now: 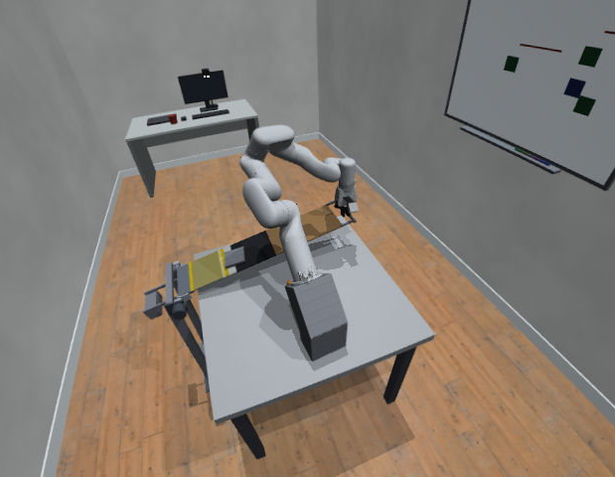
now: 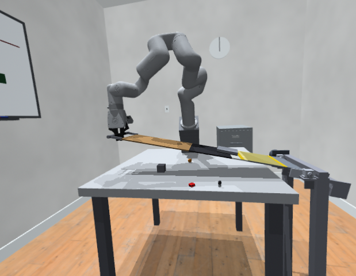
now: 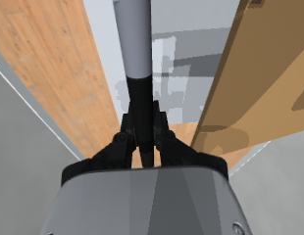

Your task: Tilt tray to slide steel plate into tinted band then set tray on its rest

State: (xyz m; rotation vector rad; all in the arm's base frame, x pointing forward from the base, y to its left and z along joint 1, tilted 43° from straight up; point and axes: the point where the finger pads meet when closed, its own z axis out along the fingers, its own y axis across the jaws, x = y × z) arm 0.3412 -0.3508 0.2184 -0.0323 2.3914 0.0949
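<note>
The long tray (image 2: 178, 145) is hinged on a grey stand (image 2: 314, 174) off the table's side and slopes down toward it. Its bed runs from a brown part (image 1: 317, 221) through a dark part to a yellow tinted band (image 2: 261, 158) between two solid yellow lines; the band also shows in the top view (image 1: 207, 266). The grey steel plate (image 2: 227, 149) lies flat on the dark part, just uphill of the band's upper line, and shows in the top view too (image 1: 238, 254). My gripper (image 2: 119, 135) is shut on the tray's handle bar (image 3: 139, 59) and holds that end raised above the table.
On the table below the tray are a small dark block (image 2: 161, 167), an orange ball (image 2: 189, 160), a red piece (image 2: 191, 184) and a small black piece (image 2: 219, 183). The arm's dark pedestal (image 1: 320, 315) stands mid-table. A grey cabinet (image 2: 234, 138) stands behind.
</note>
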